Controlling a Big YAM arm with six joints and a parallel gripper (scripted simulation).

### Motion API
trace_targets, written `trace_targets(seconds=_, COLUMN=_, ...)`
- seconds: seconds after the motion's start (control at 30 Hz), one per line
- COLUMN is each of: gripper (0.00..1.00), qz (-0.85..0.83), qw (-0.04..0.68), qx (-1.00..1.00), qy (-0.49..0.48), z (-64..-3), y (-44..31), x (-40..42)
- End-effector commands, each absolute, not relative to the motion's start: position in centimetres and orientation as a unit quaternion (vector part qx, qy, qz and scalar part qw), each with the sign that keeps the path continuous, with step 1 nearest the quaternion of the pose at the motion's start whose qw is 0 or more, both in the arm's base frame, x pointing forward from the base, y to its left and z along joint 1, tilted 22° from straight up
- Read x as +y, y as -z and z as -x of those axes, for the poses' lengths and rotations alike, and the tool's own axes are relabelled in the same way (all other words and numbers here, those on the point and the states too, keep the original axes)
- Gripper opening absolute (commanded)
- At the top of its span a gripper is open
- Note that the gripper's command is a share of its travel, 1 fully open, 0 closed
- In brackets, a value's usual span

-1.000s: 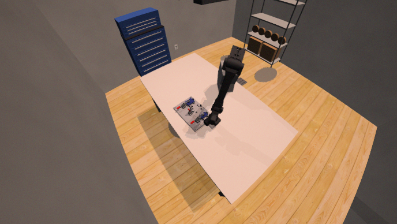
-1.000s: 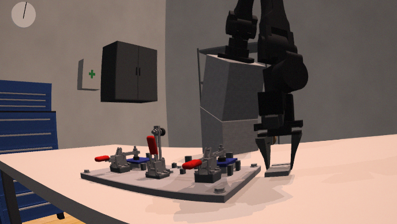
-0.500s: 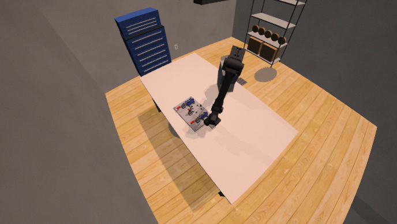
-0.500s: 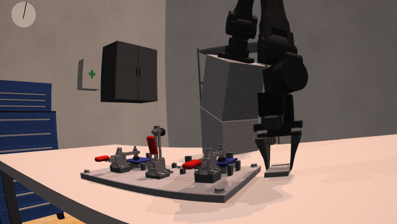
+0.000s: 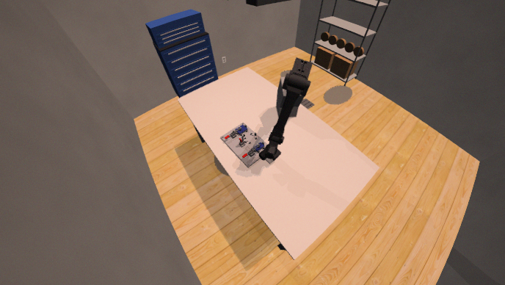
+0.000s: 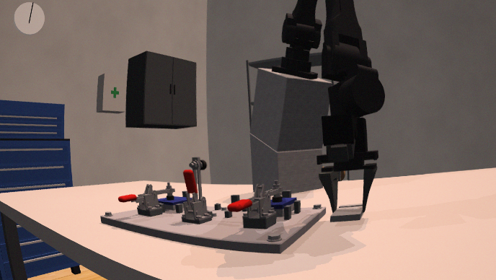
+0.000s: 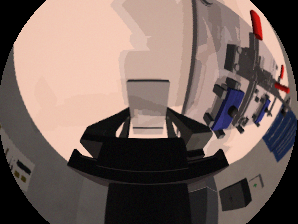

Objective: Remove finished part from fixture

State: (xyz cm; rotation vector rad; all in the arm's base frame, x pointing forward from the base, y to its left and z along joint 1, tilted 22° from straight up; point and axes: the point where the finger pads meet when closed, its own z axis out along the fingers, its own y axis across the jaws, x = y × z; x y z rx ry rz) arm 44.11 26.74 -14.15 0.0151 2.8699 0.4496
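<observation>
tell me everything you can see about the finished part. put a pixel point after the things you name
The finished part [image 6: 346, 213] [image 7: 148, 97] is a flat grey rectangular block, metallic-looking, with a narrow slot line across its upper face near one end. It lies flat, or nearly so, beside the fixture plate [image 6: 202, 227] [image 5: 235, 147], apart from it, low at the table [image 6: 414, 238]. The gripper [image 6: 350, 211] [image 7: 148, 110] is shut on it, a finger at each side.

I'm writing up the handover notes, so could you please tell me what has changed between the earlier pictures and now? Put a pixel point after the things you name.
Nothing visibly changed. The gripper [image 6: 349, 211] [image 7: 148, 110] stays shut on the grey finished part [image 6: 347, 213] [image 7: 148, 102], low over the table beside the fixture [image 5: 235, 147] [image 6: 223, 231]. Both blue blanks [image 6: 173, 200] [image 6: 285, 203] stay clamped, and the middle clamp [image 6: 197, 209] stays raised.
</observation>
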Motion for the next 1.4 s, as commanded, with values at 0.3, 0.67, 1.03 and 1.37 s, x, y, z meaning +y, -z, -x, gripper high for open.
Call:
trace_targets(seconds=0.3, gripper=0.00, qz=-0.009, qw=0.122, qx=0.980, qy=-0.157, z=-44.3, y=14.1, x=27.0)
trace_targets(seconds=0.67, gripper=0.00, qz=-0.009, qw=0.122, qx=0.980, qy=-0.157, z=-44.3, y=14.1, x=27.0)
trace_targets(seconds=1.03, gripper=0.00, qz=-0.008, qw=0.126, qx=0.979, qy=-0.159, z=-44.7, y=13.9, x=27.3)
trace_targets(seconds=1.37, gripper=0.00, qz=-0.008, qw=0.121, qx=0.980, qy=-0.157, z=-44.6, y=14.7, x=27.5)
